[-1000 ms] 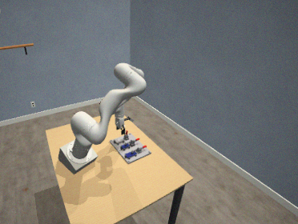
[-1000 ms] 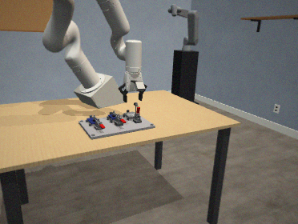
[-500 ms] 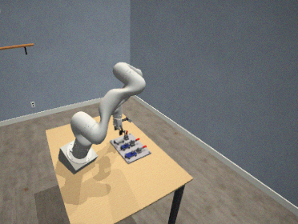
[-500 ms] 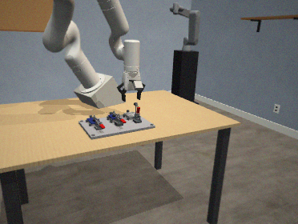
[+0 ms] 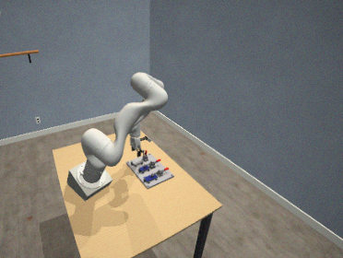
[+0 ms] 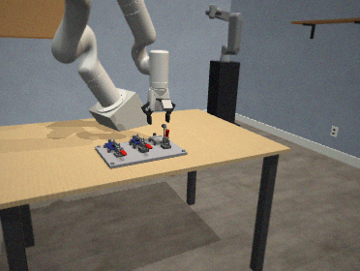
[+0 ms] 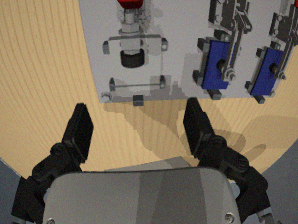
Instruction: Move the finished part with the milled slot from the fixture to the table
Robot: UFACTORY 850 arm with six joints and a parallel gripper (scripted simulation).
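Observation:
The grey fixture plate point(image 5: 153, 184) point(image 6: 145, 159) point(image 7: 93, 3) lies on the table and holds three nests. The finished grey part point(image 5: 136, 162) point(image 6: 157, 140) point(image 7: 133, 46), with a dark slot, sits in the end nest. Its clamp's red handle point(image 6: 166, 132) stands upright. Two blue blanks point(image 5: 145, 170) point(image 5: 149, 178) point(image 6: 136, 141) point(image 6: 112, 144) point(image 7: 214, 70) point(image 7: 266, 72) sit in the other nests, their clamp handles lying down. My gripper point(image 5: 137, 149) point(image 6: 159, 115) point(image 7: 136, 112) is open and empty. It hangs above the table just off the plate's edge, beside the finished part's nest.
The arm's base point(image 5: 89, 180) point(image 6: 116, 113) stands on the wooden table point(image 5: 138, 221) point(image 6: 58, 165) behind the plate. A second arm on a black pedestal point(image 6: 224, 89) stands beyond the table. The table's far edge is close to the plate.

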